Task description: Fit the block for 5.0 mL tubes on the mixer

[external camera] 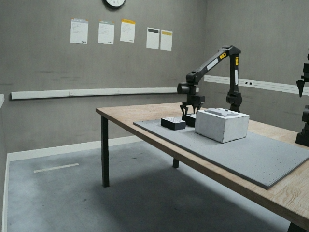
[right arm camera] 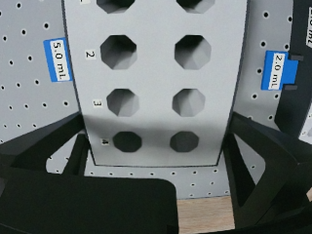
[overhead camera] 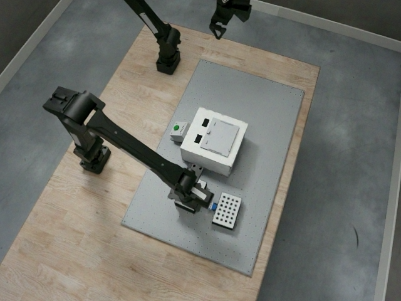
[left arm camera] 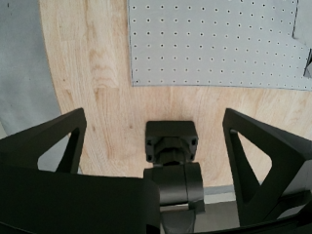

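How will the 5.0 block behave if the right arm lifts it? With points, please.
The 5.0 block [right arm camera: 156,80] looks rigid, so it probably won't flex between the right gripper's [right arm camera: 156,127] fingers. Its broad, flat shape suggests little rolling. The grip near one end may let the far end dip.

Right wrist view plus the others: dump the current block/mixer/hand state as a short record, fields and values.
target block: 5.0 mL block, blue lever
right hand: shut on the 5.0 mL block, fingers on opposite sides
block lifted: cannot tell
other block: 2.0 mL block, standing on the perforated board
mixer: on the board, no block on its plate
left hand: open, holding nothing
fit: not done
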{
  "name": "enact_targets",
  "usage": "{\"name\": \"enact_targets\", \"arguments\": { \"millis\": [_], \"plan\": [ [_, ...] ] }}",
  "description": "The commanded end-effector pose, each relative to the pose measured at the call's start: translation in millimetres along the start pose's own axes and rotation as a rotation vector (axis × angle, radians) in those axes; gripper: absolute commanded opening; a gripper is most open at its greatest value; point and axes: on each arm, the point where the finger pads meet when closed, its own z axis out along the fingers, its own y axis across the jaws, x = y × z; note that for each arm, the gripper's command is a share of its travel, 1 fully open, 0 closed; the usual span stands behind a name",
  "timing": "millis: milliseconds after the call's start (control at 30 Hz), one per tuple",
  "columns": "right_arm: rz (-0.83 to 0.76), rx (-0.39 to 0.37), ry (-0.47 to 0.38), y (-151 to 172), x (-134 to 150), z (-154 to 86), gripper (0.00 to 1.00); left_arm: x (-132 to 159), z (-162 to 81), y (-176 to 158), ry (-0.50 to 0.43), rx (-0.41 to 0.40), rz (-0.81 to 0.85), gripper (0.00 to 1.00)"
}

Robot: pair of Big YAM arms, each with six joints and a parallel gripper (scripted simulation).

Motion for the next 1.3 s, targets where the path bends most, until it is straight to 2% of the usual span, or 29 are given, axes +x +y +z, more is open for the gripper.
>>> {"name": "enact_targets", "arguments": {
  "millis": [0, 600, 1067, 1267],
  "plan": [
    [-0.007, 0.163, -0.002, -51, 2, -68, 0.00, -6, -10, 1, -0.042, -0.003, -0.011, 1.00],
    [-0.009, 0.174, -0.001, -51, 1, -74, 0.00, -6, -10, 1, -0.043, -0.003, -0.011, 1.00],
    [-0.009, 0.145, -0.002, -55, 1, -49, 0.00, -6, -10, 1, -0.045, -0.003, -0.011, 1.00],
    [-0.010, 0.156, -0.002, -55, 1, -60, 0.00, -6, -10, 1, -0.045, -0.003, -0.011, 1.00]
  ]
}}
